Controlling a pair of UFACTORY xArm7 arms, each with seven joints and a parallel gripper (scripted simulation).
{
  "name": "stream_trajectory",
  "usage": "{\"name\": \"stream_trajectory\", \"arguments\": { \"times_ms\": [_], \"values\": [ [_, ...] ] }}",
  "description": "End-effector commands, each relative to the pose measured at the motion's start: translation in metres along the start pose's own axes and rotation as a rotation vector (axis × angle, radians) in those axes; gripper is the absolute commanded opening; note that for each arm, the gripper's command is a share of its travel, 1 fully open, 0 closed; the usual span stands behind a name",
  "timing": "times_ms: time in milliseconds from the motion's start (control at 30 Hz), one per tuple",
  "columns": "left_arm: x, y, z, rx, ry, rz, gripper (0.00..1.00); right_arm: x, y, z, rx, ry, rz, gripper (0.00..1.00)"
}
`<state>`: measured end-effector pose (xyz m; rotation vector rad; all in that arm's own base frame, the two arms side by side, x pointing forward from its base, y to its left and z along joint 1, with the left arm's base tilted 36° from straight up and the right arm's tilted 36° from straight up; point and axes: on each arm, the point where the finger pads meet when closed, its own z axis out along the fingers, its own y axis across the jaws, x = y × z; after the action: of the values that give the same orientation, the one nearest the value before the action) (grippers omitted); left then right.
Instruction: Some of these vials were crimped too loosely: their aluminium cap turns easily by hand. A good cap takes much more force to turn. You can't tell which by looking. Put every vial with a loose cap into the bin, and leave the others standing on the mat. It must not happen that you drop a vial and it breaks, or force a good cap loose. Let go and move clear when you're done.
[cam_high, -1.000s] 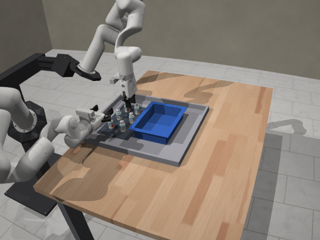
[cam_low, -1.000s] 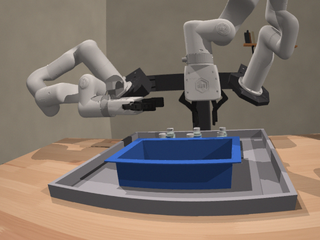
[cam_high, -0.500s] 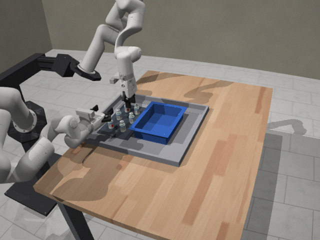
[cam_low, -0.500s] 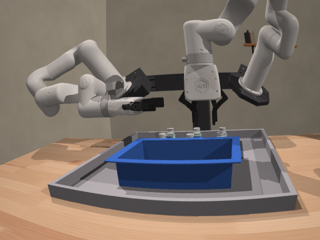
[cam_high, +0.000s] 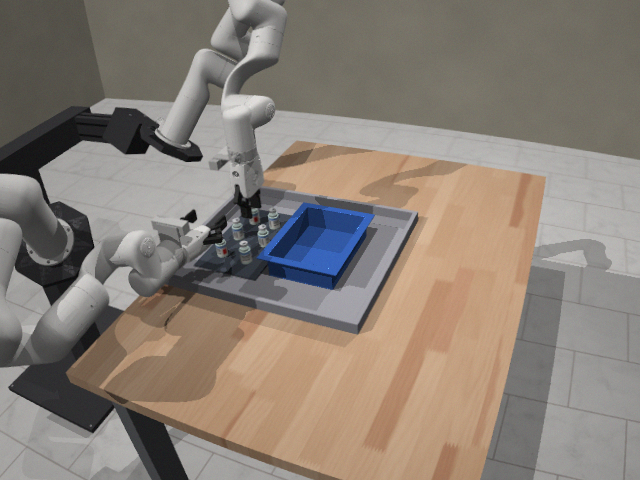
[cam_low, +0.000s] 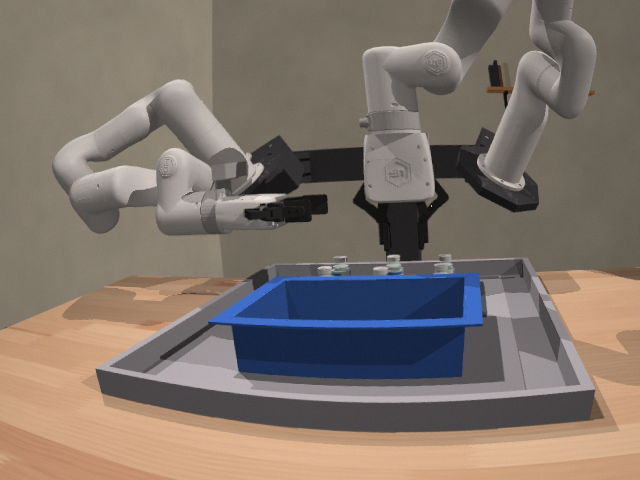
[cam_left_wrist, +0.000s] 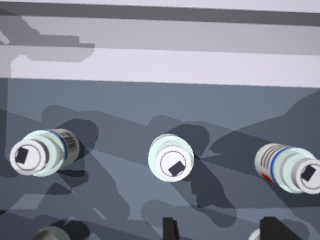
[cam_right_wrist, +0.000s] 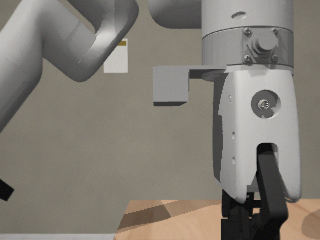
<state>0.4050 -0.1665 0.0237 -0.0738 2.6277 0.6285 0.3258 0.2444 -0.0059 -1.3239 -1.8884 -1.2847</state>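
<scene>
Left gripper (cam_high: 249, 210) (cam_low: 405, 243) (cam_left_wrist: 220, 230), white-bodied with two black fingers, pointing downward above the group of vials; its fingers stand about halfway apart and have hold of nothing. Right gripper (cam_high: 206, 224) (cam_low: 310, 207), likewise white-bodied and two-fingered, lies roughly horizontal above the tray's edge, its fingers spread fully and holding nothing.

Six small glass vials (cam_high: 263, 235) (cam_low: 393, 266) (cam_left_wrist: 171, 157), each with a pale cap and a printed label, stand upright on a dark rectangular mat (cam_high: 209, 261) (cam_left_wrist: 120, 100). They form two rows of three, one beside the bin and one farther from it; the vials stand apart from one another. Red marks are visible on the labels of two vials in the farther row in the top view. The left wrist view takes in five of the six, three with their caps fully or nearly fully in frame and two cut off at the lower edge; each of the three caps bears one dark rectangular mark.

One open blue rectangular bin (cam_high: 302, 263) (cam_low: 346, 323) stands beside the vials. Mat and bin both lie within one grey, low-walled tray (cam_high: 310, 316) (cam_low: 346, 413) (cam_left_wrist: 150, 62), which rests on one wooden table (cam_high: 439, 310) (cam_low: 51, 413).

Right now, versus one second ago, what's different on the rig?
The left gripper has shifted slightly: leftward in both top and exterior views, a little back from the bin. Nothing visibly taken hold of or let go. Right gripper, bin and six standing vials: unchanged.
</scene>
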Motion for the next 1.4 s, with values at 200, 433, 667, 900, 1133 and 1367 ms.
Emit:
{"name": "stream_trajectory", "arguments": {
  "times_ms": [200,433,667,900,1133,1367],
  "values": [
    [0.011,-0.007,0.000,0.004,-0.002,0.001,0.50,0.002,0.000,0.000,0.001,0.003,-0.003,1.00],
    [0.028,-0.015,0.003,0.004,-0.002,0.001,0.50,0.002,-0.001,0.001,0.001,0.003,-0.003,1.00],
    [0.030,-0.015,0.003,0.004,-0.001,0.001,0.50,0.002,-0.001,0.001,0.001,0.003,-0.003,1.00],
    [0.036,-0.018,0.004,0.004,-0.001,0.001,0.50,0.002,-0.001,0.001,0.001,0.003,-0.003,1.00],
    [0.042,-0.020,0.005,0.004,-0.001,0.001,0.50,0.002,-0.001,0.001,0.001,0.003,-0.003,1.00],
    [0.040,-0.019,0.004,0.004,-0.001,0.001,0.50,0.002,-0.001,0.000,0.001,0.003,-0.003,1.00]
  ]
}}
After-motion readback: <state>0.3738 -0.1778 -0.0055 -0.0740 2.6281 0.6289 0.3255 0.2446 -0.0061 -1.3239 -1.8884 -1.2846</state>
